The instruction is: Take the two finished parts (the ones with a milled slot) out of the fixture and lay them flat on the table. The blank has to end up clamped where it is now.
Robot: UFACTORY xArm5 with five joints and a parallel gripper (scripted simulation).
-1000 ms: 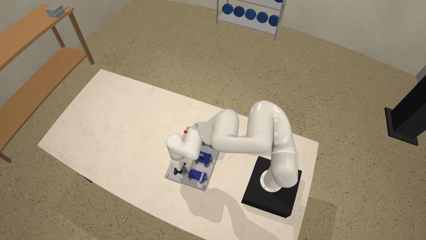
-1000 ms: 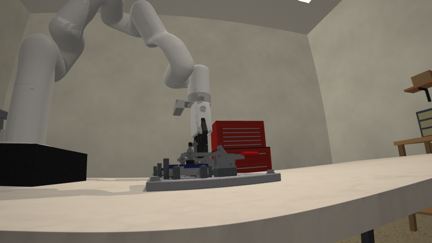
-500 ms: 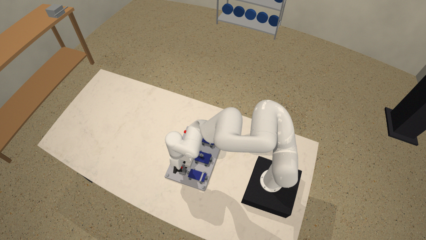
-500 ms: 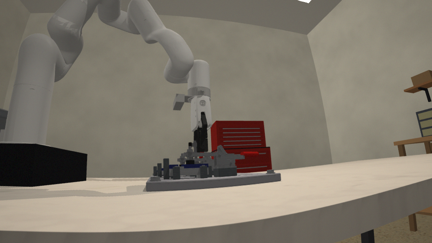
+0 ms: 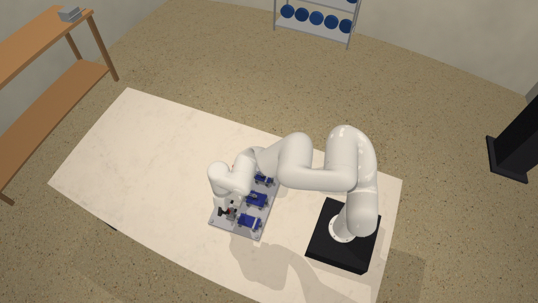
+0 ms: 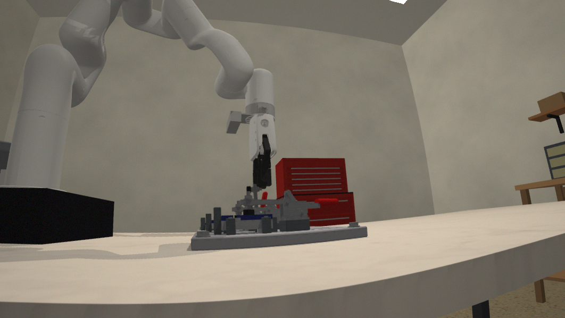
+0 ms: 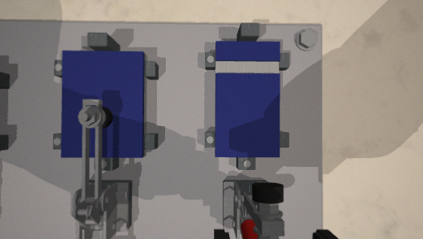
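Slotted part (image 7: 247, 98) sits in end nest of fixture (image 6: 276, 236), clamp swung off it — blank (image 7: 102, 100) beside it pinned by clamp arm (image 7: 90, 152). Hand (image 6: 261, 182) half-spread, grasping nothing, above red lever (image 7: 248, 230). We judge part rigid, smooth, light; grip long sides between stops. Counter (image 5: 124, 150) gives open room leftward.

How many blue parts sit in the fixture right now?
3, in a row on the grey fixture plate: end blue part, middle blue part, far blue part partly hidden under the arm.
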